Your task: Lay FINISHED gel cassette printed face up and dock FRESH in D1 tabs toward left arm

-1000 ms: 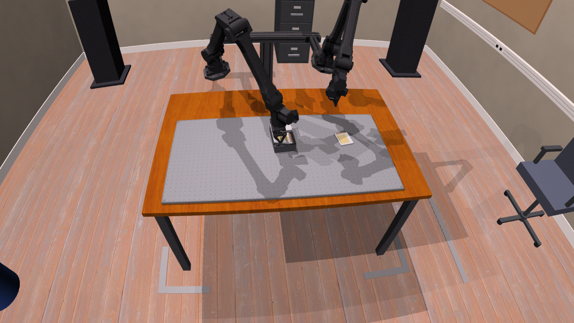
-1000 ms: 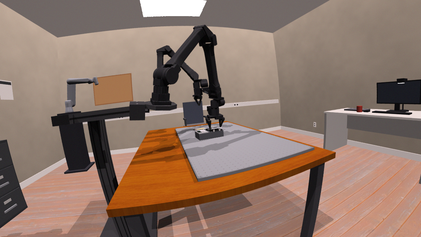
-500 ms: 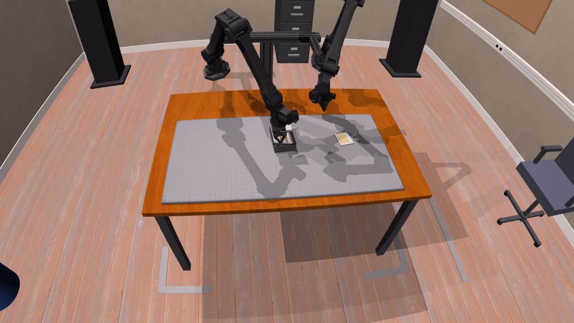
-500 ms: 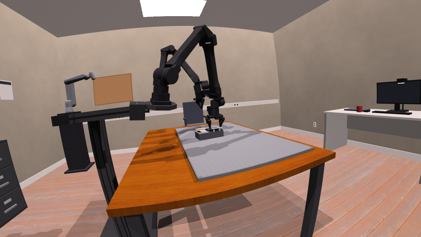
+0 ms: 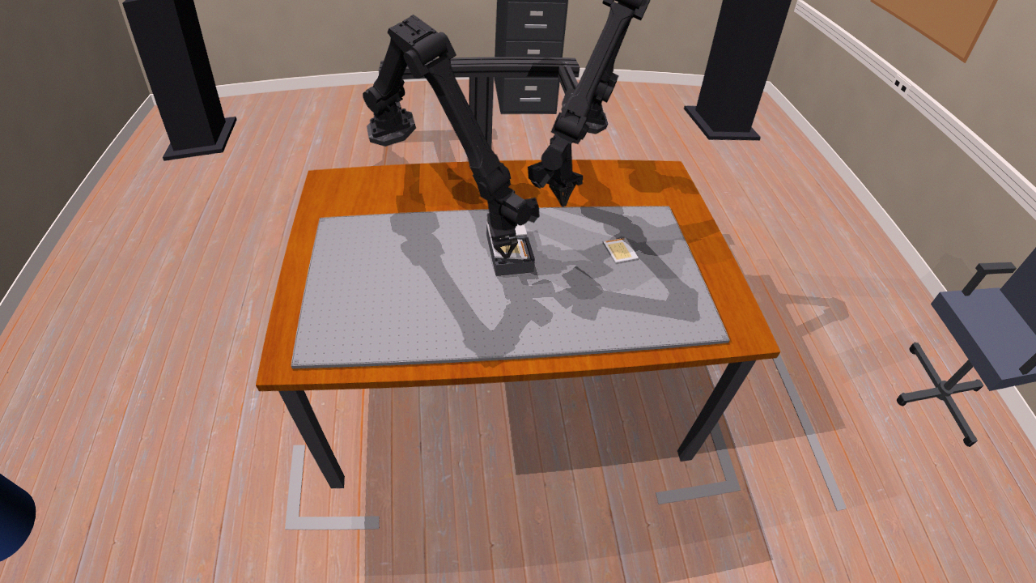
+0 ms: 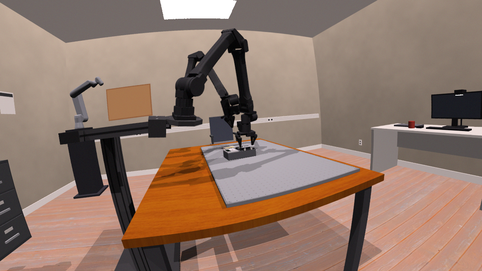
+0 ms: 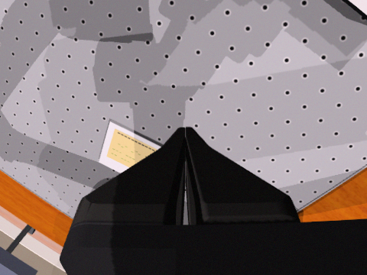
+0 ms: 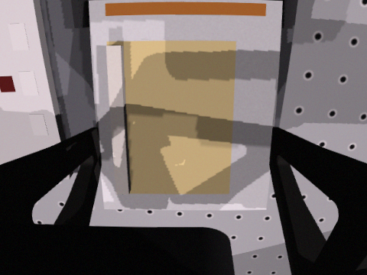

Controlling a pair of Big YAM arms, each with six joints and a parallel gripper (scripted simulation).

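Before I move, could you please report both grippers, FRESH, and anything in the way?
Left gripper shut, empty; right gripper shut on FRESH. FRESH at D1, seating unclear. FINISHED on deck, clear of D1.

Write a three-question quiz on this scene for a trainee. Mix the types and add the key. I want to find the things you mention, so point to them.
1. Which tool grips FRESH (image 5: 519, 249) (image 6: 248, 146) (image 8: 180, 153)? A) only the left; B) only the right; C) both.

2. True or false: the fingers of the left tool (image 5: 564, 202) (image 6: 230, 125) (image 7: 186, 129) stand wide apart.

3. Fill in: FINISHED (image 5: 621, 249) (image 6: 229, 147) (image 7: 124, 147) lies flat on the deck (image 5: 398, 290) (image 6: 286, 178) (image 7: 275, 130), its ____ face up.

Key: 1. B; 2. False; 3. printed.
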